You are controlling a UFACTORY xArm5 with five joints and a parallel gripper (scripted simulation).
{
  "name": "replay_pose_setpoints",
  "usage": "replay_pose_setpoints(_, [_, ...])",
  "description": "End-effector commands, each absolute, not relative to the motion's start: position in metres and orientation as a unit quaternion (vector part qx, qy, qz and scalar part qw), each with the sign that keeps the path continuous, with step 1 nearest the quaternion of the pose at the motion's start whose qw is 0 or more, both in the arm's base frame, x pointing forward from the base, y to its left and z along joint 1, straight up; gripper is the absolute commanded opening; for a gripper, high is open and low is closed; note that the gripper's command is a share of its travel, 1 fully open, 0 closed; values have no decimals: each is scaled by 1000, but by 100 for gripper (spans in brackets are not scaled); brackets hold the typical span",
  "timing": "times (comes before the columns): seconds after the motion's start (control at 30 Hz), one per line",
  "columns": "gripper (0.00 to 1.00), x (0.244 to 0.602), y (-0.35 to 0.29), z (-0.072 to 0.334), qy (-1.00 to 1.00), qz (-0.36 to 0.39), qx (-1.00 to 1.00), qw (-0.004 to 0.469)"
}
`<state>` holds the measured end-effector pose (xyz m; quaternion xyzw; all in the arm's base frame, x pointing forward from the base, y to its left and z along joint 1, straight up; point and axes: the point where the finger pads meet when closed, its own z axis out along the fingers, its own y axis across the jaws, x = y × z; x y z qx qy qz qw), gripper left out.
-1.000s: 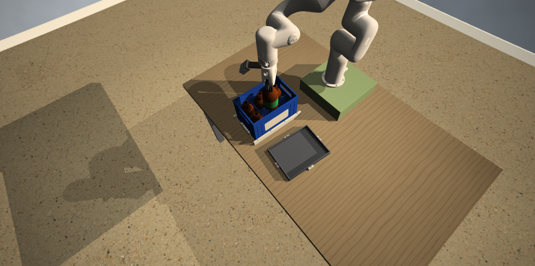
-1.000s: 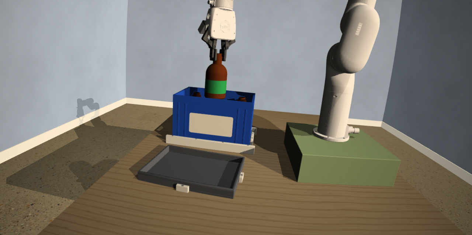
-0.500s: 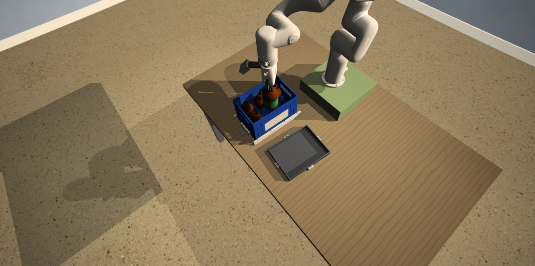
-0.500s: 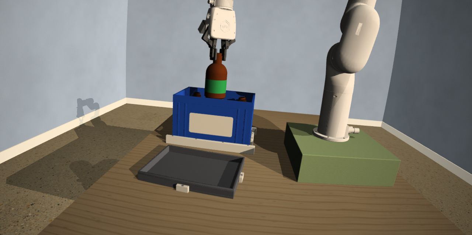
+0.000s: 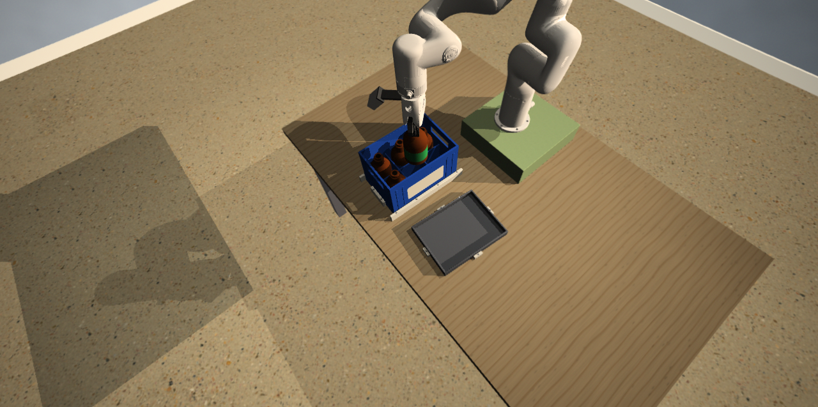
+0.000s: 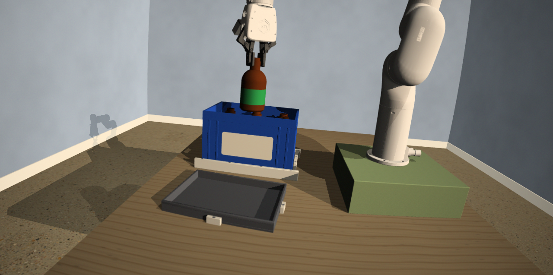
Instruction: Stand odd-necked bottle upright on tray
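Observation:
My gripper (image 6: pixel 256 60) is shut on the neck of a brown bottle with a green label (image 6: pixel 253 90). It holds the bottle upright, with its base about level with the rim of the blue crate (image 6: pixel 250 137). The same bottle (image 5: pixel 416 145) and gripper (image 5: pixel 411 127) show in the top view over the crate (image 5: pixel 409 165). Other brown bottles (image 5: pixel 381 164) stand inside the crate; only their tops show in the exterior view (image 6: pixel 283 115). The dark grey tray (image 6: pixel 226 197) lies empty in front of the crate, and also shows in the top view (image 5: pixel 458 231).
The arm's green base block (image 6: pixel 398 180) stands to the right of the crate and tray. The crate and tray sit on a wooden board (image 5: pixel 543 244) laid on the speckled floor. A pale rail (image 6: pixel 246 168) runs along the crate's front foot.

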<state>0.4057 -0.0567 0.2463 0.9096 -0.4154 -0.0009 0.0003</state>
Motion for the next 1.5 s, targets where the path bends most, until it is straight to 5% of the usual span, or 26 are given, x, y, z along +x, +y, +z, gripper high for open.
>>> replay_pose_setpoints(0.0, [0, 407, -57, 252, -415, 1, 910, 0])
replay_pose_setpoints(1.47, [0, 407, -53, 253, -415, 1, 910, 0])
